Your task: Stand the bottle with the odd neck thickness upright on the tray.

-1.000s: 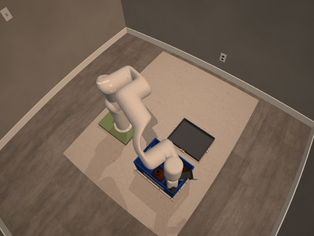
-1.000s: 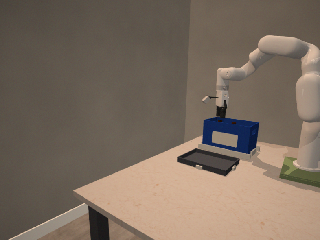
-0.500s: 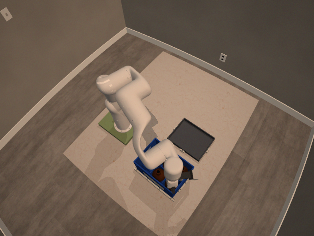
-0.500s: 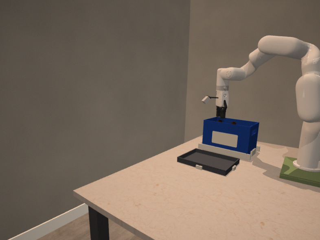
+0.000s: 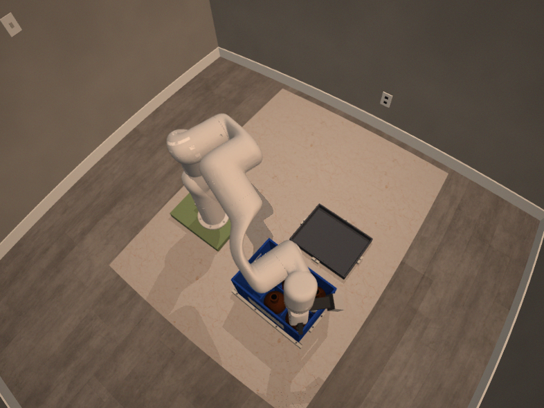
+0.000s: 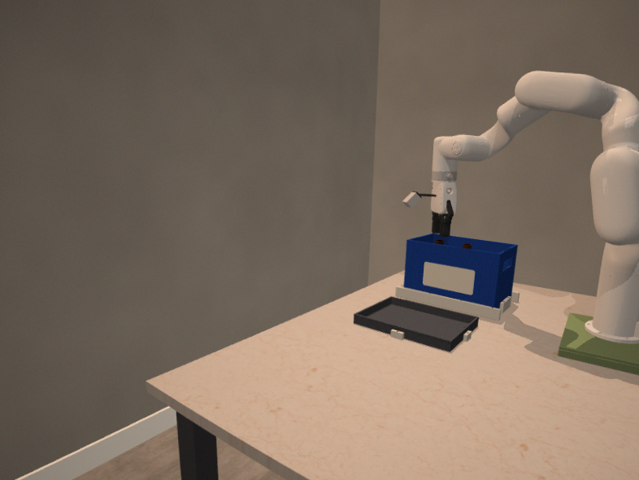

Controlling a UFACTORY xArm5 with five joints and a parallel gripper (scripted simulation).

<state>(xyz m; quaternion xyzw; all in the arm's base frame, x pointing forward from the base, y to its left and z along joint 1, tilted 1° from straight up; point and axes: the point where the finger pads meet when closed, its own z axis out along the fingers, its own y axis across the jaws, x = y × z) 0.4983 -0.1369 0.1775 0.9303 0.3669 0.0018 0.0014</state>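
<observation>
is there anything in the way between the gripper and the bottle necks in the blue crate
Nothing visible does. The black-fingered gripper hangs open just above the blue plastic crate, directly over a brown bottle mouth.

A bare room corner with 2 plain grey-brown walls (image 6: 206, 154) and a pale baseboard (image 5: 101, 149) along their foot. The floor (image 5: 66, 307) is dark grey-brown wood planking. A desk (image 6: 361, 403) with a beige marbled top stands on a dark leg (image 6: 196, 449). A white outlet plate (image 5: 385, 99) sits on 1 wall, a switch plate (image 5: 10, 24) on the other.
</observation>
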